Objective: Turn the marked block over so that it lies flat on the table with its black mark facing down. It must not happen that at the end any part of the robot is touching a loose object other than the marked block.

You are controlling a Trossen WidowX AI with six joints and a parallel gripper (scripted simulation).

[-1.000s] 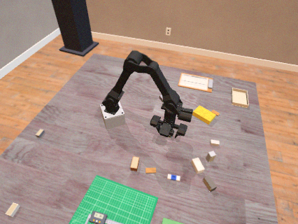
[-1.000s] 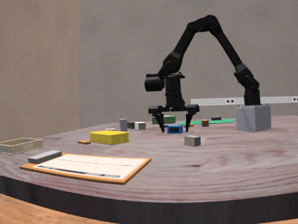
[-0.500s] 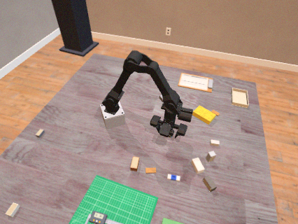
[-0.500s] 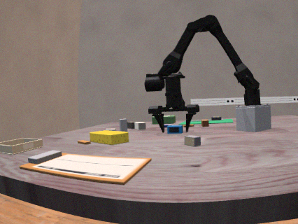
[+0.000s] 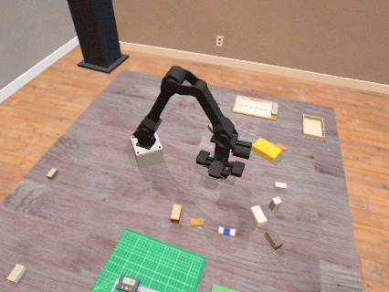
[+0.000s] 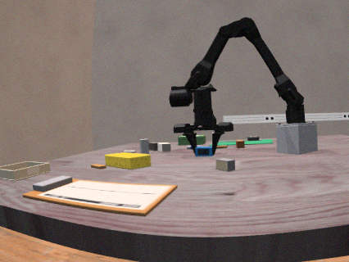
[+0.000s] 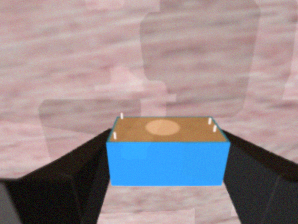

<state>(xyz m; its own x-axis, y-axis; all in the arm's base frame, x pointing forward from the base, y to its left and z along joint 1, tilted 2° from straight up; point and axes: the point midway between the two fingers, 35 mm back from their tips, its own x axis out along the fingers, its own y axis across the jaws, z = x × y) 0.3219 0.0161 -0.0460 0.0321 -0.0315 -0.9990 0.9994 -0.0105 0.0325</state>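
The blue marked block (image 6: 204, 151) (image 7: 168, 163) is clasped at both ends by the gripper (image 5: 220, 170) (image 6: 204, 153) (image 7: 164, 135), low at the counter (image 5: 105, 192) (image 6: 262, 196) (image 7: 60, 60). In the top view, a shallow tray (image 5: 313, 137) (image 6: 33, 174) is seen at two o'clock from the gripper, its pale bottom exposed.

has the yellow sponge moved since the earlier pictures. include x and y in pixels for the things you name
No. In the top view, the yellow sponge (image 5: 267, 150) (image 6: 128, 160) lies in the same place relative to the clipboard (image 5: 254, 107) (image 6: 107, 195), with no visible shift either way.
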